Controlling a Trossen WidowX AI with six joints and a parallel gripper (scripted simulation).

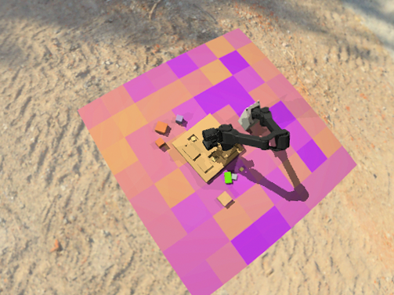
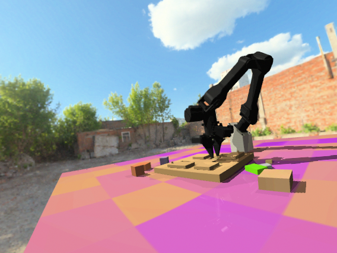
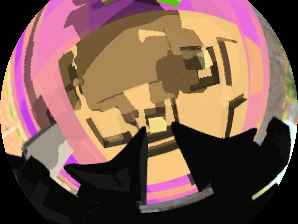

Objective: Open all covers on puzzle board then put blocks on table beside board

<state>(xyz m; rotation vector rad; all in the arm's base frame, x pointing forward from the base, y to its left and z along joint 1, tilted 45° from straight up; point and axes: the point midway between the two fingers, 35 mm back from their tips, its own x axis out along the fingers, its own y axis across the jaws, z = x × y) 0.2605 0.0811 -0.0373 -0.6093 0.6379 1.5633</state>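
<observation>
The tan puzzle board (image 1: 211, 124) (image 2: 190, 174) (image 3: 162, 176) lies flat with raised tan covers on it. My gripper (image 2: 215, 155) (image 3: 158, 127) is partly open with nothing between its fingers, low over the board. In the wrist view a pale block (image 3: 157, 124) shows in a well between and beyond the fingertips, and a second pale block (image 3: 203, 61) shows in a well farther up and right. On the table lie two orange blocks (image 1: 161, 127) (image 2: 137, 170), a slate block (image 1: 179, 119) (image 2: 164, 160) and a green block (image 1: 228, 177) (image 2: 255, 168). The arm's shadow hides part of the board.
By the green block lie a grey piece (image 1: 234, 176) and a small olive block (image 1: 241, 168) (image 2: 269, 161). A larger tan block (image 1: 225, 199) (image 2: 274, 181) sits farther out. The arm's grey base (image 1: 246, 116) (image 2: 241, 142) stands behind the board.
</observation>
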